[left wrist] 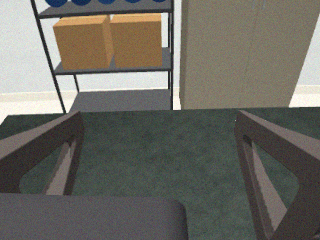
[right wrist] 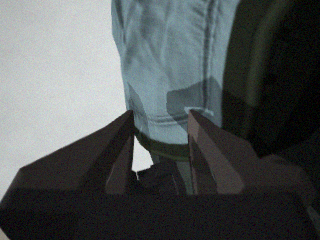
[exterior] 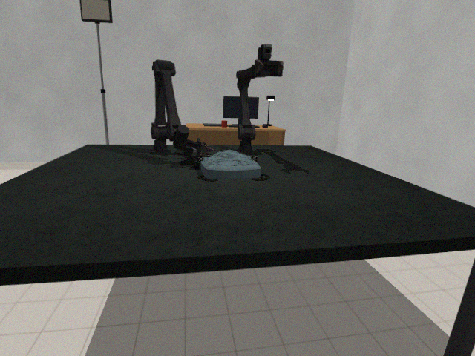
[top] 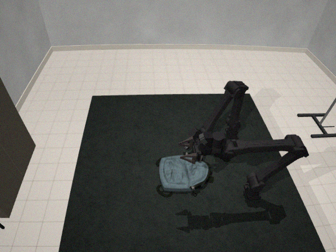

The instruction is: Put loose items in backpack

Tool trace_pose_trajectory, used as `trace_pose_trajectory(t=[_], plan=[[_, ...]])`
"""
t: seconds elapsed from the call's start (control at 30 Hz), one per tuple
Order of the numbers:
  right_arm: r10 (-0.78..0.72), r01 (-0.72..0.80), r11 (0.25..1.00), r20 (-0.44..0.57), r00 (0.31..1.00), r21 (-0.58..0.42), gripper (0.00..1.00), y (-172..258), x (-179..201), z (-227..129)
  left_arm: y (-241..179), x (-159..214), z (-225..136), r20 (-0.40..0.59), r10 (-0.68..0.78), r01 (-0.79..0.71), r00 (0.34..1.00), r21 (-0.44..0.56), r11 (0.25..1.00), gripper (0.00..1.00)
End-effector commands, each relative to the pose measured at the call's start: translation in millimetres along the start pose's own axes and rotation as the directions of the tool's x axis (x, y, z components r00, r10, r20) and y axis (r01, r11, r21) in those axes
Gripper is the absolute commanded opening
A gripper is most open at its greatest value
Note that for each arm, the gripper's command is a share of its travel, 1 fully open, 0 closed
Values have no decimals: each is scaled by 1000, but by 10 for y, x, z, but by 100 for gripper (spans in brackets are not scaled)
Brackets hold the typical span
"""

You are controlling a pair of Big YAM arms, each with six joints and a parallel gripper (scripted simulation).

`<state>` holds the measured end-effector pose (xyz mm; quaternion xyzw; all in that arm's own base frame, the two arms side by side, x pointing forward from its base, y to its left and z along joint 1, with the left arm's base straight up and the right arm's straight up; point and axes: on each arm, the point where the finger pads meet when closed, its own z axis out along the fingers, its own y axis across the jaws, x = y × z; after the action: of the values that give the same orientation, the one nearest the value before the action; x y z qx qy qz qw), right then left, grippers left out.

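Note:
The light blue backpack [top: 173,173] [exterior: 230,165] [right wrist: 165,60] lies on the dark table, its flap over the opening and slightly raised at the end nearest the arms. No loose item is visible outside it; what is inside is hidden. My left gripper [top: 180,150] [exterior: 270,67] [left wrist: 159,120] is wide open and empty, held high and level, pointing across the table. My right gripper [right wrist: 161,119] is partly open, low beside the backpack's arm-side end, with the flap's edge close beyond its fingertips. In the top view it is mostly hidden under the left arm.
The dark table [top: 122,130] [exterior: 133,218] [left wrist: 160,150] carries both arms. In the top view my left forearm [top: 258,145] crosses above my right gripper. Dark strap loops [top: 164,191] stick out at the backpack's corners. A shelf [left wrist: 120,102] and a cabinet [left wrist: 240,55] stand beyond the table.

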<state>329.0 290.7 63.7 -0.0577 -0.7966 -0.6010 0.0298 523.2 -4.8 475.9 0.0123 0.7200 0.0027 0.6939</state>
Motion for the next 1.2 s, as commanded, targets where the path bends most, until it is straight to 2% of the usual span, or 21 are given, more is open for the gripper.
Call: trace_pose_trajectory(t=[0.0,0.03,1.17], plan=[[-81,82,997,32,996,-17,32,200,-277,-22,30,-505,68,97,-24,25,995,-11,1000,90],[-81,82,997,32,996,-16,32,201,-283,-21,58,-327,26,62,-13,15,998,-21,1000,90],[-76,77,997,28,997,-15,32,197,-376,0,49,-327,12,62,-13,14,998,-12,1000,90]])
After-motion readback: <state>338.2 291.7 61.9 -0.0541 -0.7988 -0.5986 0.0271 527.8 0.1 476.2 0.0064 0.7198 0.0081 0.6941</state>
